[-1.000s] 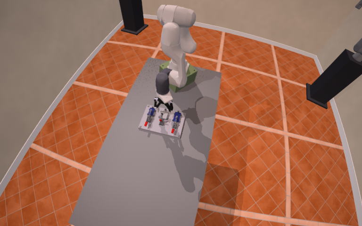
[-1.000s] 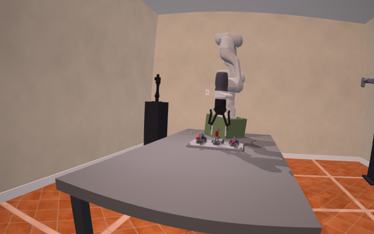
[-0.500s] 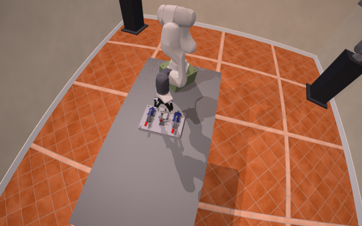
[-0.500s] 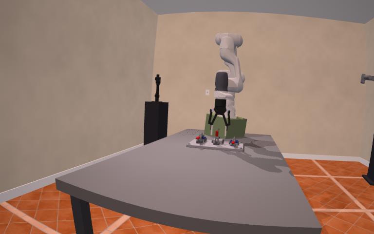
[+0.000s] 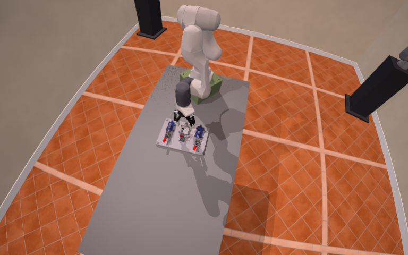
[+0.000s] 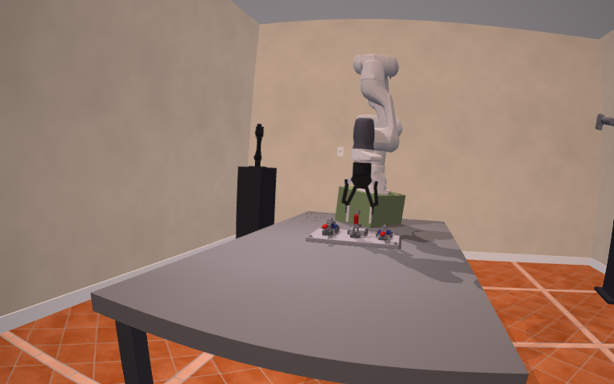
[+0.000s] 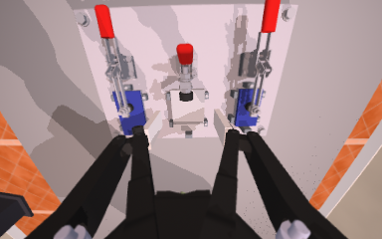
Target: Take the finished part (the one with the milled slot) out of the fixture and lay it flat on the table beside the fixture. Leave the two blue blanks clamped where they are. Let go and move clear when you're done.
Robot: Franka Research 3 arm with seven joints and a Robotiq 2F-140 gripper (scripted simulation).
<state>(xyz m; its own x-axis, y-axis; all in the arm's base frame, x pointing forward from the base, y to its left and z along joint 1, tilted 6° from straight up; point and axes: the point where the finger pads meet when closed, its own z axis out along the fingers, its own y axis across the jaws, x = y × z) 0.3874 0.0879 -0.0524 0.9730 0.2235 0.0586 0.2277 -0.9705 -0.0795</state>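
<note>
A pale fixture plate [image 5: 183, 147] [image 6: 316, 238] [image 7: 209, 30] lies on the grey table [image 5: 156, 195] [image 6: 294, 294]. The finished part [image 5: 185, 129] [image 6: 360, 231] [image 7: 187, 111], pale grey, sits in the middle station. Its red-handled clamp [image 6: 356, 218] [image 7: 185, 52] stands upright, off the part. Two blue blanks [image 5: 171, 125] [image 5: 198, 131] [image 7: 130, 111] [image 7: 245, 111] sit left and right under lowered red-handled clamps. My gripper [image 5: 184, 121] [image 6: 360, 209] [image 7: 187, 117] is open and empty. It hangs point-down a little above the plate's arm-side edge, fingers spread about as wide as the gap between the blanks.
The arm's green pedestal [image 5: 214, 84] [image 6: 389, 203] stands on the table just behind the fixture. Black pillars [image 5: 149, 17] [image 5: 375, 87] [image 6: 256, 199] stand on the tiled floor away from the table. The table top extends far in front of the fixture.
</note>
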